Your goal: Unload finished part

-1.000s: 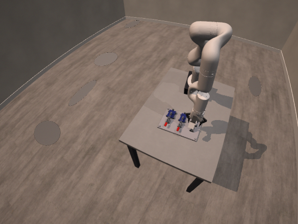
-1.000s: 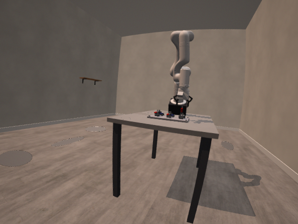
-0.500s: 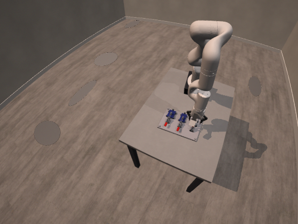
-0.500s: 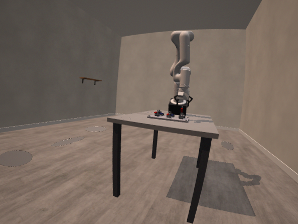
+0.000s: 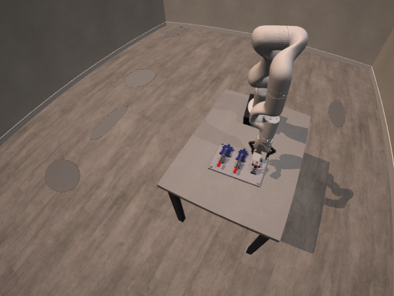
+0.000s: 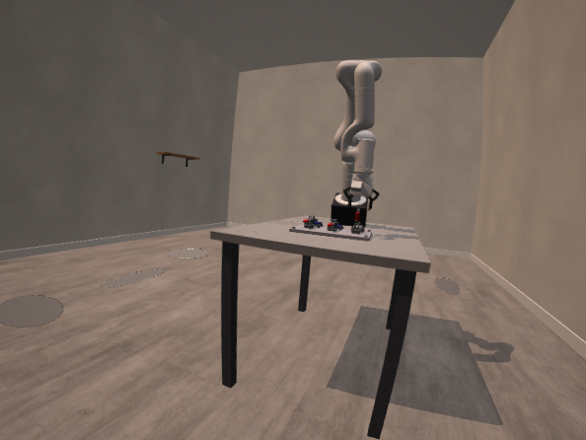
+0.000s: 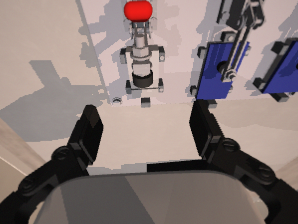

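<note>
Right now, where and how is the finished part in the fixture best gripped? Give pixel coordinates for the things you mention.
Probably by its two long side edges, coming in from the robot base's side. The finished part (image 7: pixel 155 70) looks like a flat plate, its sides exposed between the corner posts, while its clamp (image 5: pixel 255 170) (image 6: pixel 357 229) (image 7: pixel 141 53) stands at the far end and covers its middle from above.

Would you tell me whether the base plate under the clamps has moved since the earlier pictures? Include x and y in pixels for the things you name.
No, the base plate (image 5: pixel 245 178) (image 6: pixel 331 234) (image 7: pixel 176 91) shows no visible shift in the top view, judged against the edges of the table (image 5: pixel 212 202) (image 6: pixel 266 237) (image 7: pixel 142 130).
</note>
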`<state>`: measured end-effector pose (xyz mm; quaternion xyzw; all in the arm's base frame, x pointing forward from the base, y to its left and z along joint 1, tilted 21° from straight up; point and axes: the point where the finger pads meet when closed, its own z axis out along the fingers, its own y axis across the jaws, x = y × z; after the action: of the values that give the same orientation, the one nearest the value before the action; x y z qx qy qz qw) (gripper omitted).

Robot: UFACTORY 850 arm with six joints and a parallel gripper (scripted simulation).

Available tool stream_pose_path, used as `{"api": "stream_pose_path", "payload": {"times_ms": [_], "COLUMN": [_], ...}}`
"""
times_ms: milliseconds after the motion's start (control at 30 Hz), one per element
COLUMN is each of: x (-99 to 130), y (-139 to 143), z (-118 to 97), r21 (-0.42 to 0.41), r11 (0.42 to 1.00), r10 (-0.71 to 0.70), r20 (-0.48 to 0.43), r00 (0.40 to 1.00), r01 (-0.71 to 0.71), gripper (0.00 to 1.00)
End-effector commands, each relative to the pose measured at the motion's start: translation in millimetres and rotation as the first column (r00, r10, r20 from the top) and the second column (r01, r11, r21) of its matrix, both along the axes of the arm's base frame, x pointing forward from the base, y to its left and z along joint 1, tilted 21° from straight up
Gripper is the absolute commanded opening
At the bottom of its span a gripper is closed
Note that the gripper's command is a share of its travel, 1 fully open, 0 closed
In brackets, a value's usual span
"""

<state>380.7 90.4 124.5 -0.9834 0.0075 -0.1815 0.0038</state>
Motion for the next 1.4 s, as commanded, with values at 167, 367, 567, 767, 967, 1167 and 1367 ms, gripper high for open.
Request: {"api": "stream_pose_path", "payload": {"times_ms": [167, 367, 567, 767, 967, 1167, 1367], "x": [-9, -8, -7, -3, 3, 6, 9], "y": [0, 0, 0, 0, 1, 1, 1], "z": [-3, -4, -7, -17, -32, -41, -49], "r21": [0.012, 0.012, 0.012, 0.011, 0.011, 0.011, 0.011], "r11": [1.000, 1.000, 1.000, 1.000, 1.000, 1.000, 1.000], "r10": [0.003, 0.003, 0.003, 0.003, 0.003, 0.003, 0.003], "r20": [0.008, 0.008, 0.008, 0.008, 0.008, 0.008, 0.008], "r00": [1.000, 1.000, 1.000, 1.000, 1.000, 1.000, 1.000], "r01": [-0.003, -0.003, -0.003, -0.003, -0.003, -0.003, -0.003], "gripper": [1.00, 1.00, 1.00, 1.00, 1.00, 1.00, 1.00]}}
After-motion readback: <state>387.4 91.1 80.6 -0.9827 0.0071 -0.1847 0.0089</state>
